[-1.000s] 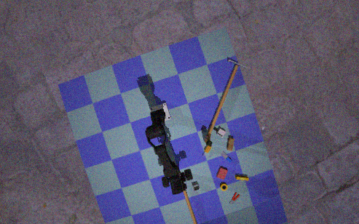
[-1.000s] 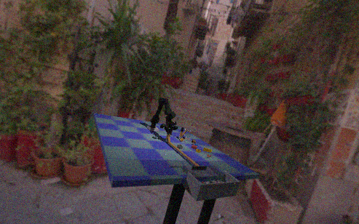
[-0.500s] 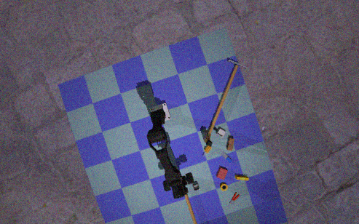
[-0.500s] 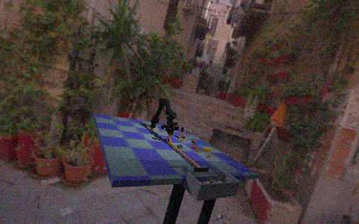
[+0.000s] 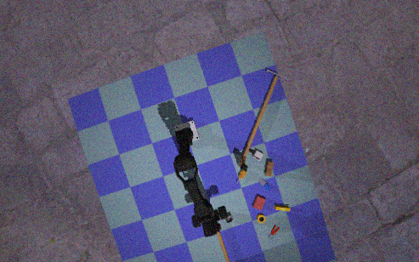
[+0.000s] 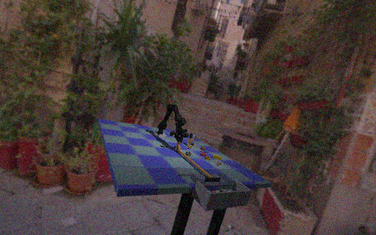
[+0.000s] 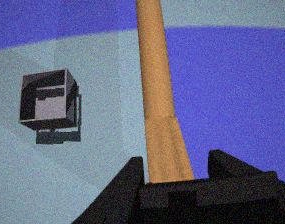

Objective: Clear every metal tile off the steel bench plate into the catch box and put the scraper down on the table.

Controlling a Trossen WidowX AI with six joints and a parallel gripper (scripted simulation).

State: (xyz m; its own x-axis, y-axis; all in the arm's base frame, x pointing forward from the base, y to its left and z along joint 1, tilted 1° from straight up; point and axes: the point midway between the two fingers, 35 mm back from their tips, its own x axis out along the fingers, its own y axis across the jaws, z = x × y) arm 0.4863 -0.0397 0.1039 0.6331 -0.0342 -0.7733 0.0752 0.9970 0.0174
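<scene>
My gripper point(image 5: 212, 234) point(image 6: 178, 143) point(image 7: 175, 163) is shut on the grip end of the long scraper's wooden handle point(image 5: 223, 247) point(image 6: 193, 162) point(image 7: 158, 75). The handle runs toward the catch box. The scraper's dark head point(image 6: 213, 178) is at the table's end, beside the box, in the exterior view; whether it touches the surface cannot be told. The grey catch box point(image 6: 223, 201) hangs at that end, with several small pieces inside. The steel plate cannot be made out clearly, and I cannot tell whether tiles lie on it. The head and box are outside the top view.
A second long-handled tool point(image 5: 261, 113) lies on the right side. A small hollow metal part point(image 7: 47, 102) point(image 6: 188, 153) lies beside the handle. A red block point(image 5: 259, 202), yellow block point(image 5: 282, 207), red pliers point(image 5: 272, 232) and brown block point(image 5: 268, 168) lie to the right.
</scene>
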